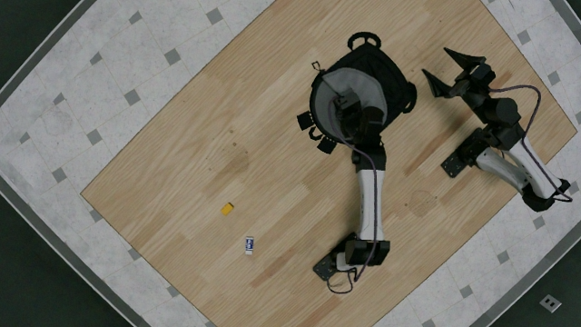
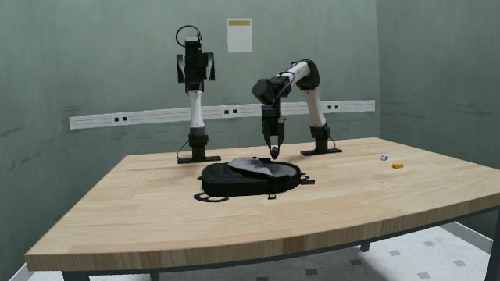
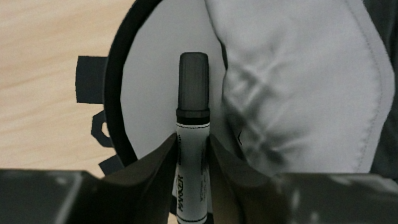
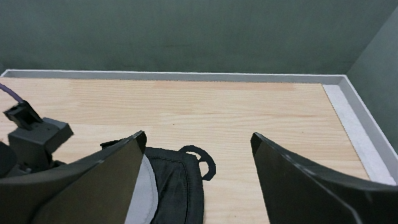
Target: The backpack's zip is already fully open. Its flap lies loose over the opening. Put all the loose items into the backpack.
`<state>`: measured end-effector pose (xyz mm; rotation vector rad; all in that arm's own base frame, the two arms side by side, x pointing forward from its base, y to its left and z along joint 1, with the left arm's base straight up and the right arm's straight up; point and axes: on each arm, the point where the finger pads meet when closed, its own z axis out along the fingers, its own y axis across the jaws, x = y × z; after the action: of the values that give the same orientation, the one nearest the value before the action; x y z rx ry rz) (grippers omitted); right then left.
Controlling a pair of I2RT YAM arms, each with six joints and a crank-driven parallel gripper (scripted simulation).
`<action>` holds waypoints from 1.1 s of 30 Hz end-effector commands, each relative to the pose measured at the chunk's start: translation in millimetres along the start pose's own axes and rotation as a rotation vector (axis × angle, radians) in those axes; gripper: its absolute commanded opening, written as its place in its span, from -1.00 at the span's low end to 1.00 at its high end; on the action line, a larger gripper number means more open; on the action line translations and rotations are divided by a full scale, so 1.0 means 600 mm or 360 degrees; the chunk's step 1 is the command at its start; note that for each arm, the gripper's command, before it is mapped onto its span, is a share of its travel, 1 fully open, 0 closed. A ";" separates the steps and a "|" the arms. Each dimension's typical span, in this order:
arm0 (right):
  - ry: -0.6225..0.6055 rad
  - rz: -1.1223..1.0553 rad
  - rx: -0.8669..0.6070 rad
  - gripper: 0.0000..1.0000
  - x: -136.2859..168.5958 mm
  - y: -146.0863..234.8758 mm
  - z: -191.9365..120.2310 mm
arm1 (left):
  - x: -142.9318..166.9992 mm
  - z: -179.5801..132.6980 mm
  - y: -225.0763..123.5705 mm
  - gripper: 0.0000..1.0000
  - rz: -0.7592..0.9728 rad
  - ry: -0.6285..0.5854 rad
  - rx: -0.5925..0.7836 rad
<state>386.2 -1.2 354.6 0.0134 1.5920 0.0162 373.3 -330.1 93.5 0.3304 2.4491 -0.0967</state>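
The black backpack [image 1: 389,84] [image 2: 230,188] [image 4: 175,172] lies on the table. Its loose grey flap [image 2: 246,165] [image 3: 320,95] covers part of the opening; the grey interior shows beside it. My left gripper [image 2: 275,153] [image 3: 193,136] is shut on a black-capped marker [image 3: 193,85] and holds it above the uncovered part of the opening. The arm hides this in the top view. A blue and white eraser [image 1: 249,245] [image 2: 384,158] and a yellow block [image 1: 227,209] [image 2: 398,165] lie on the table. My right gripper [image 1: 434,59] [image 4: 198,134] is open and empty beside the backpack.
The wooden table [image 1: 182,150] [image 2: 156,226] carries both arm bases. Straps and buckles [image 1: 305,121] stick out from the backpack's rim on the side toward the eraser and block. A carry loop [image 1: 364,34] [image 2: 211,199] is at its other end.
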 end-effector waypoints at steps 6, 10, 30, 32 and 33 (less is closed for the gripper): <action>-0.0023 -0.0002 -0.0003 0.80 -0.009 0.001 -0.002 | 0.012 0.030 -0.008 -0.67 0.0007 -0.0029 0.0020; -0.0023 -0.0002 -0.0003 0.80 -0.009 0.001 -0.002 | -0.011 0.026 -0.018 -0.67 -0.0014 -0.0085 0.0046; -0.0023 -0.0002 -0.0003 0.80 -0.009 0.001 -0.002 | -0.013 0.008 -0.012 -0.67 -0.0023 -0.0080 0.0038; -0.0023 -0.0002 -0.0003 0.80 -0.009 0.001 -0.002 | 0.019 0.040 -0.012 -0.67 -0.0003 -0.0032 0.0012; -0.0023 -0.0002 -0.0003 0.80 -0.009 0.001 -0.002 | 0.023 0.044 -0.012 -0.67 -0.0003 -0.0032 0.0013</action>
<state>386.2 -1.2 354.6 0.0134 1.5920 0.0162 377.9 -335.6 79.3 0.3257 2.4251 -0.1184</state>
